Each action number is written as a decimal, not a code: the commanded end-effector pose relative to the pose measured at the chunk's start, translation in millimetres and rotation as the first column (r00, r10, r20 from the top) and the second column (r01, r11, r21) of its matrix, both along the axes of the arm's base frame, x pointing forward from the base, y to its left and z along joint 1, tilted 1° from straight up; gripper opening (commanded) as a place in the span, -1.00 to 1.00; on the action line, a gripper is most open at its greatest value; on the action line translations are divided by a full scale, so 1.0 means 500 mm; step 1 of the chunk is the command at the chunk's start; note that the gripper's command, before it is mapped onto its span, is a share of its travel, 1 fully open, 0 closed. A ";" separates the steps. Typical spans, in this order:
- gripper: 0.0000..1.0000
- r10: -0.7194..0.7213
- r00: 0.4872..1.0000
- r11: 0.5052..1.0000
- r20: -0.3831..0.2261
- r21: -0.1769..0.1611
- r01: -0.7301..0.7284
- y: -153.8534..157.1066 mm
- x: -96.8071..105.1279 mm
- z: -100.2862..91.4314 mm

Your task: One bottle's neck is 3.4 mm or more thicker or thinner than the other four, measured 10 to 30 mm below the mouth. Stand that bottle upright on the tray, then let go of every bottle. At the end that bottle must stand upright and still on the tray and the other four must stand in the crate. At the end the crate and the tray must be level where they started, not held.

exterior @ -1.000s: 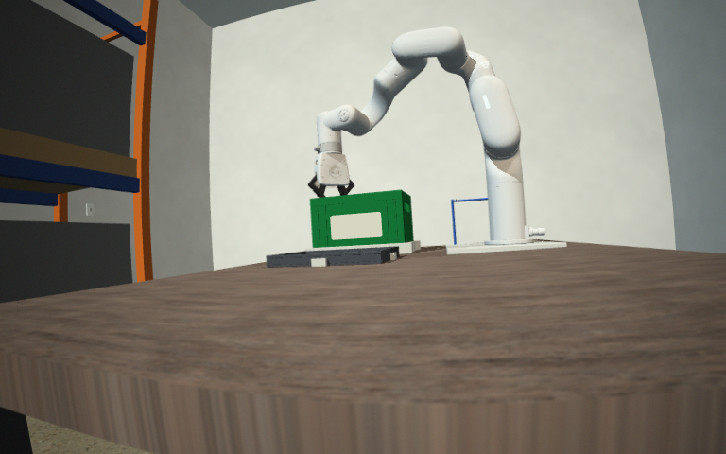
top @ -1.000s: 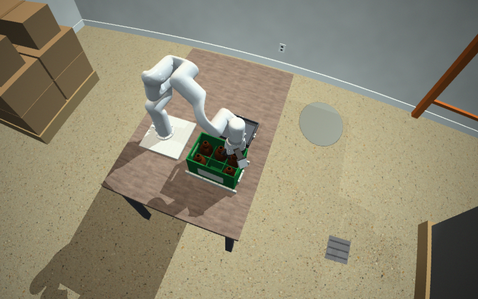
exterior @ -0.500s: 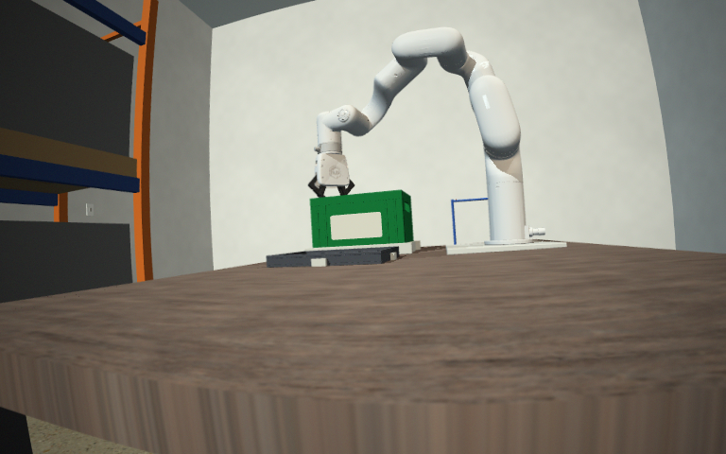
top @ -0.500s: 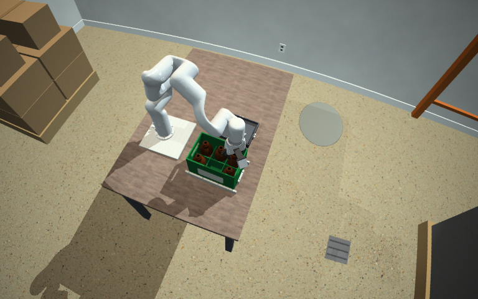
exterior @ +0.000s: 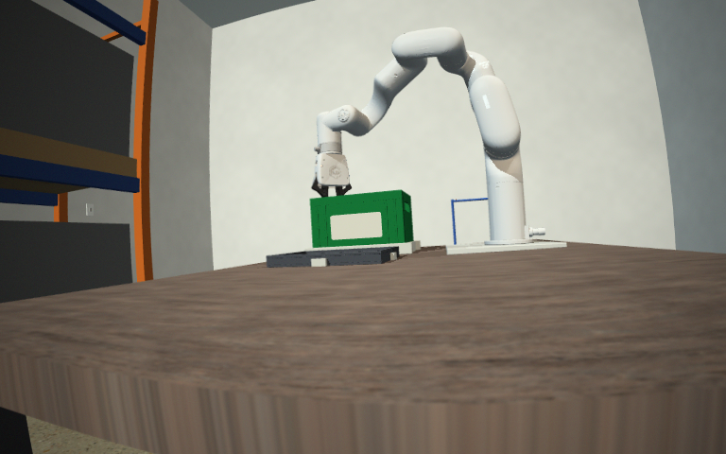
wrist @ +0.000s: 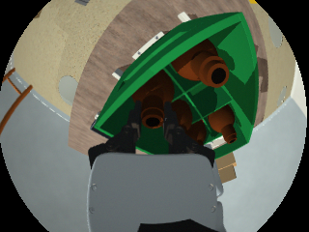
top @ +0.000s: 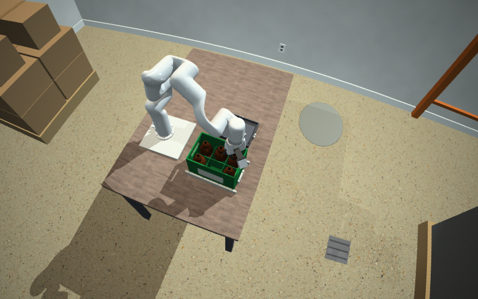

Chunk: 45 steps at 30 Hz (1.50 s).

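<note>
- here we are over the green crate (top: 192,166) (exterior: 393,219) (wrist: 248,72), with the gripper (top: 229,156) (exterior: 334,195) (wrist: 153,108) pointing down into it!
- we've got the neck of one brown bottle (top: 233,161) (wrist: 154,92) right between the two black fingers, one on each side.
- the fingers stand partly apart around that neck, very close to it; whether they're clamped on it, we cannot tell.
- all five bottles are in the crate, and we can't call the odd neck from these views.
- our bottle is in an end compartment of the row nearer the tray, and the corner bottle (top: 229,172) (wrist: 213,70) shares that end, in the other row.
- beside it in its own row comes the middle bottle (top: 221,153) (wrist: 182,113), just past a green divider.
- now the edges: the crate's end wall runs close by our bottle, and the fingers reach below the rim, so sideways room is tight.
- there's open room in the middle compartment of the other row, which has no bottle.
- the dark tray (top: 249,131) (exterior: 348,257) lies low and flat on the wooden table (top: 261,81) (exterior: 374,321), near the crate's long side, with no bottle standing on it.

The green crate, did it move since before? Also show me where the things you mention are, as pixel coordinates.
No, no way at all: in the top view, the green crate (top: 192,164) (exterior: 320,224) (wrist: 169,45) sits the same beside the white base plate (top: 178,151) (exterior: 551,245).
</note>
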<state>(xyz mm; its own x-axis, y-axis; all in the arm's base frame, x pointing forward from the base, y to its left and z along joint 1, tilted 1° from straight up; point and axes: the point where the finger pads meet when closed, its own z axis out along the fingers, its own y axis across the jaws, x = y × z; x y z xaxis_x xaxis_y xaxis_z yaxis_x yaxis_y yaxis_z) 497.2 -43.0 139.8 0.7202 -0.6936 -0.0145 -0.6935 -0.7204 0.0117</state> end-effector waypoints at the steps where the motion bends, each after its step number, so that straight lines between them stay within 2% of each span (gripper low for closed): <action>1: -1.00 0.000 1.000 1.000 0.004 0.000 0.000 0.000 0.002 0.003; 29: -1.00 0.000 1.000 1.000 0.004 0.000 0.000 0.000 0.002 0.003; 30: 0.30 0.000 1.000 1.000 0.004 0.000 0.000 0.000 0.002 0.003; 45: 0.30 0.000 1.000 1.000 0.004 0.000 0.000 0.000 0.002 0.003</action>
<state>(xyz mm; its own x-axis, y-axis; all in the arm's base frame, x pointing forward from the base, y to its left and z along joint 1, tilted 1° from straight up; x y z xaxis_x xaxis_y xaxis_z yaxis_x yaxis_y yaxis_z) 497.2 -43.1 139.7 0.7202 -0.6937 -0.0146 -0.6936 -0.7203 0.0119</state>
